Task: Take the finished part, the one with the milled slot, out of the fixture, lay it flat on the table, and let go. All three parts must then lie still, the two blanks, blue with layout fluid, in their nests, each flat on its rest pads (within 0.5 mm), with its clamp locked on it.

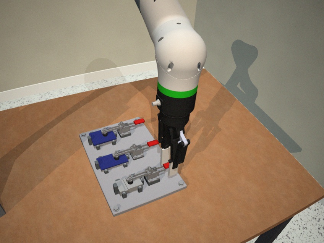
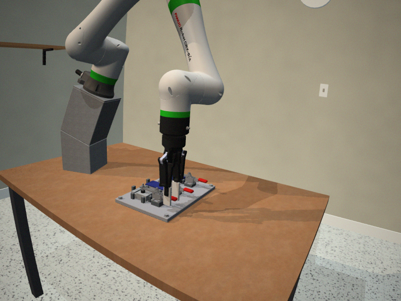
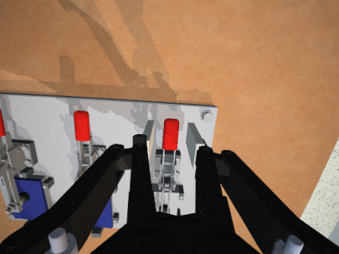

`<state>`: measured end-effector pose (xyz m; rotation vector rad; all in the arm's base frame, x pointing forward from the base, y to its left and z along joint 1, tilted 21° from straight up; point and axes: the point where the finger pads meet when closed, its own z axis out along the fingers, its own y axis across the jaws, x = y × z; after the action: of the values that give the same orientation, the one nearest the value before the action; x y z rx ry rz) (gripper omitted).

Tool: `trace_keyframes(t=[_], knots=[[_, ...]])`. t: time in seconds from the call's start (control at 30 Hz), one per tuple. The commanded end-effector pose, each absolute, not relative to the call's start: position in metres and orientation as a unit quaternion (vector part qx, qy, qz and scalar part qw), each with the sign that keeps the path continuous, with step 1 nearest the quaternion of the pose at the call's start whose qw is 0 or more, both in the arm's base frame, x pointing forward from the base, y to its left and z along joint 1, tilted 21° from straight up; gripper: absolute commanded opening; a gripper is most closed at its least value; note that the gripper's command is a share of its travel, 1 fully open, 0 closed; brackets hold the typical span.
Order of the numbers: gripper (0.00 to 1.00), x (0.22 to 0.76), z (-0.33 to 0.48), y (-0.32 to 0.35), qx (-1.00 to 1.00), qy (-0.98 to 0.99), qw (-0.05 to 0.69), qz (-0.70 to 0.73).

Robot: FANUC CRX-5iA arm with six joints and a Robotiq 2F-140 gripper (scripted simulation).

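At the near end of the fixture plate (image 1: 104, 198) we see the finished part (image 1: 130, 186) flat in its nest, its long axis running across the plate toward its clamp's red handle (image 1: 166, 165). Our gripper (image 1: 168, 163) straddles that handle with fingers partly parted, gripping nothing. Both blue blanks (image 1: 102, 137) sit clamped farther along the plate.

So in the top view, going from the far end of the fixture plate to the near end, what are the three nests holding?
Far nest: blue blank, clamped → middle nest: second blue blank, clamped → near nest: pale finished part under its clamp, whose red handle sits between the gripper pads.
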<state>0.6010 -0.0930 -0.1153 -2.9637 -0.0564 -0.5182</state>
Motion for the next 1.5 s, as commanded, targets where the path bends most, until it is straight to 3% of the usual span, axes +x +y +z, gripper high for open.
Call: trace_keyframes(t=[0.0,0.97,1.0,1.47], knots=[[0.28,0.6011,-0.1152,-0.0932,-0.983,-0.019,0.066,-0.172],[0.28,0.6011,-0.1152,-0.0932,-0.983,-0.019,0.066,-0.172],[0.11,0.6011,-0.1152,-0.0932,-0.983,-0.019,0.066,-0.172],[0.11,0.6011,-0.1152,-0.0932,-0.983,-0.019,0.066,-0.172]])
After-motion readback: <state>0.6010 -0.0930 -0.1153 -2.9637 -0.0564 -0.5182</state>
